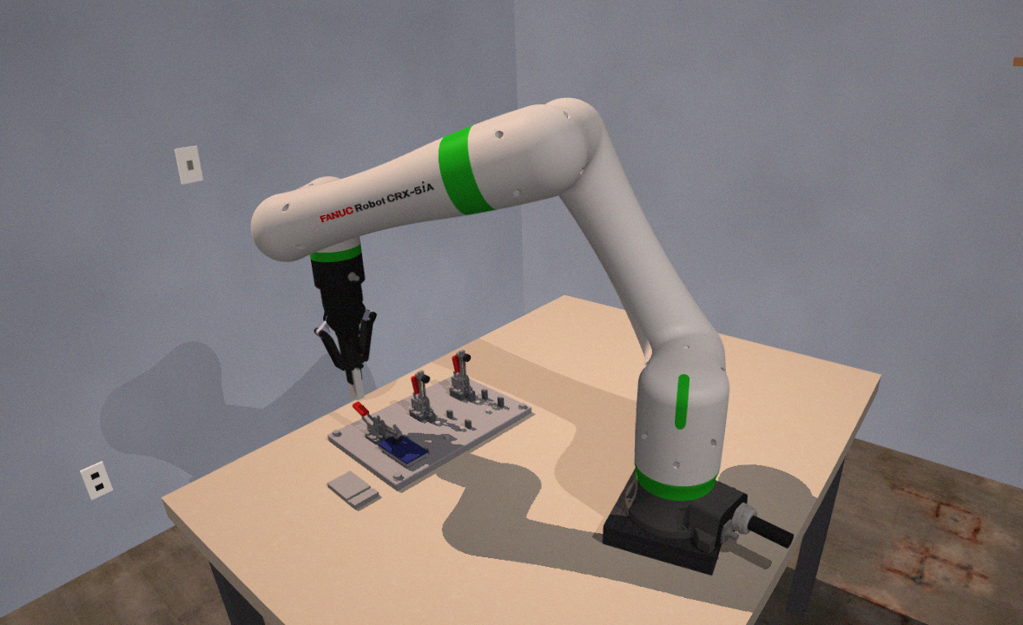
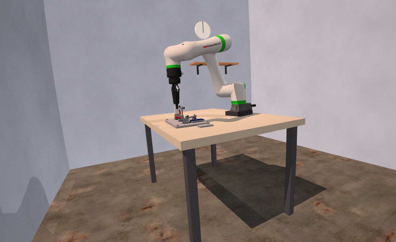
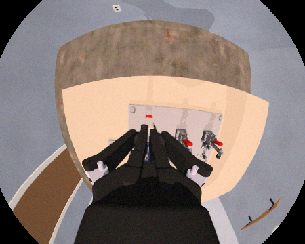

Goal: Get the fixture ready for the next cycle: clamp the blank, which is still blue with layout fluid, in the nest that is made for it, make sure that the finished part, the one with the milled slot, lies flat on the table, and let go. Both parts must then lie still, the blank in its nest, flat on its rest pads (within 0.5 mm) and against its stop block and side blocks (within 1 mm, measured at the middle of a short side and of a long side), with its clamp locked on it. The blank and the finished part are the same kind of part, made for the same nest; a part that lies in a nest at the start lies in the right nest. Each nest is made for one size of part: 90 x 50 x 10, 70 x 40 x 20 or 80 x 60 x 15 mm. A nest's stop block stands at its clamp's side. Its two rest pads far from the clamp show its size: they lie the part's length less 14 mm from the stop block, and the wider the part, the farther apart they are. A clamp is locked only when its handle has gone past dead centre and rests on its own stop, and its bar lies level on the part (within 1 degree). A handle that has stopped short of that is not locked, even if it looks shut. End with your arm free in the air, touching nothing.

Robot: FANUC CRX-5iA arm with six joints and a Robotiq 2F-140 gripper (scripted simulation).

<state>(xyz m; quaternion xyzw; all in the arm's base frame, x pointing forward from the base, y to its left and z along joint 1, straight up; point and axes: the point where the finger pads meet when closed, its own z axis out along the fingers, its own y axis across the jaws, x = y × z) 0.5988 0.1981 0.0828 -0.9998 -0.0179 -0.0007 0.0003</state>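
The blue blank lies in the nearest nest of the grey fixture plate, and it also shows in the exterior view. That nest's clamp has its red handle leaning back away from the blank, and its bar reaches onto the blank. My gripper is shut and empty, hanging just above the red handle tip; it also shows in the exterior view and in the wrist view. The grey finished part with its slot lies flat on the table beside the plate.
Two other clamps stand with red handles upright over empty nests. Small rest pads and blocks dot the plate. The robot base sits at the table's right. The table edge is close behind the plate.
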